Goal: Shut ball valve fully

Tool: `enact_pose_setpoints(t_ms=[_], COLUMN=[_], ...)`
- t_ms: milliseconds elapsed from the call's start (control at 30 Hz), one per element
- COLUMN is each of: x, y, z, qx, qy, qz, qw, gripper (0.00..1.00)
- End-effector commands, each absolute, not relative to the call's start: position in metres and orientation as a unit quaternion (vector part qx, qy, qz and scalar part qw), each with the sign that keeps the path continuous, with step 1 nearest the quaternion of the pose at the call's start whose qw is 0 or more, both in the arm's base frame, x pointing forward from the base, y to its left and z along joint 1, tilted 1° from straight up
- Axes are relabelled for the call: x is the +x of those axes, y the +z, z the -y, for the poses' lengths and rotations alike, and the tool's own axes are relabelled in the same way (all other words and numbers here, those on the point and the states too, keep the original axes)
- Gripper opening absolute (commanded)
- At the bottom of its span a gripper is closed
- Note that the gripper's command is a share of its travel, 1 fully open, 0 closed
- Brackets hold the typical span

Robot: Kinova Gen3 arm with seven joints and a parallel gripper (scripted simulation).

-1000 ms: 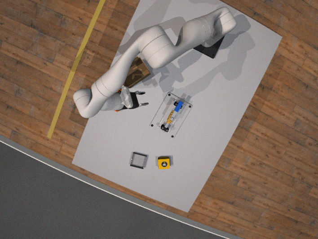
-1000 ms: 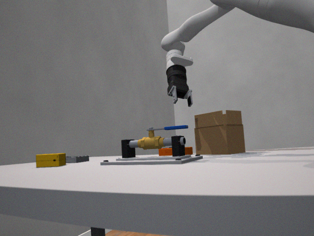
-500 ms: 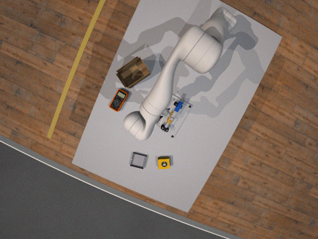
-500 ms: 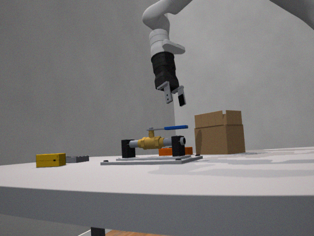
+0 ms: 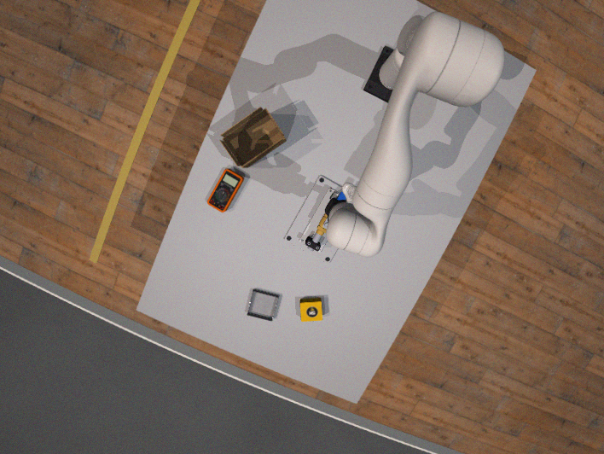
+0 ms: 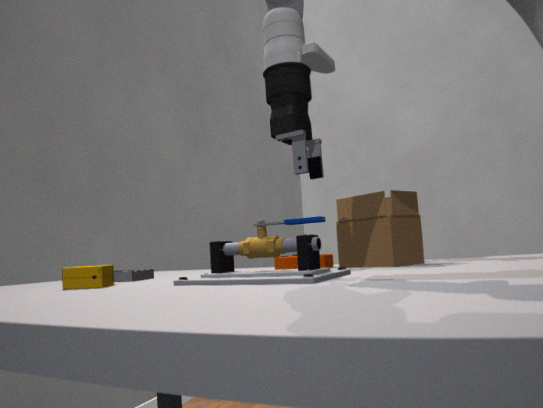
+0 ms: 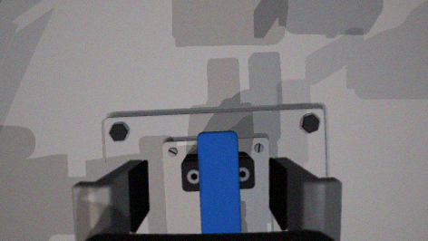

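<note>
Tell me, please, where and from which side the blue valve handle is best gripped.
Grip the blue handle near its free end, coming straight down from above. It lies flat above the pipe, long and narrow, so its two long edges suit the gripper, whose open jaws already straddle it from above.

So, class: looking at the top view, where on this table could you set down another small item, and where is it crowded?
Free patches: the stretch between the multimeter and the grey tray, and the table edge beyond the arm. Crowded: around the valve plate, where the open gripper hangs above the blue handle, and by the cardboard box.
</note>
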State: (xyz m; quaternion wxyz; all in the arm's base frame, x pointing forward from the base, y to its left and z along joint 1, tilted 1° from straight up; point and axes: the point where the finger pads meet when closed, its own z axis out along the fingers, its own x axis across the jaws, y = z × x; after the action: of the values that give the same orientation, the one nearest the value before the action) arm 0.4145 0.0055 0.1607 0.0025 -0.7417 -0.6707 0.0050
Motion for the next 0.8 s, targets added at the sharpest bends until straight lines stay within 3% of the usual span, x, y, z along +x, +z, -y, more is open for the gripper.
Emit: enact_pose_setpoints(t_ms=[0,200,233,767], x=[0.4122,0.4116,0.4116,0.4116], y=[0.1609,0.1608,0.1608,0.1608], z=[-0.0099,-0.0109,-0.0109,-0.0109], qx=[-0.734,-0.733,-0.733,-0.733], qy=[0.002,0.001,0.001,0.001], qz=[0.679,0.681,0.681,0.681], qw=[-0.007,-0.009,-0.009,-0.009], gripper=[1.00,1.00,0.00,0.00])
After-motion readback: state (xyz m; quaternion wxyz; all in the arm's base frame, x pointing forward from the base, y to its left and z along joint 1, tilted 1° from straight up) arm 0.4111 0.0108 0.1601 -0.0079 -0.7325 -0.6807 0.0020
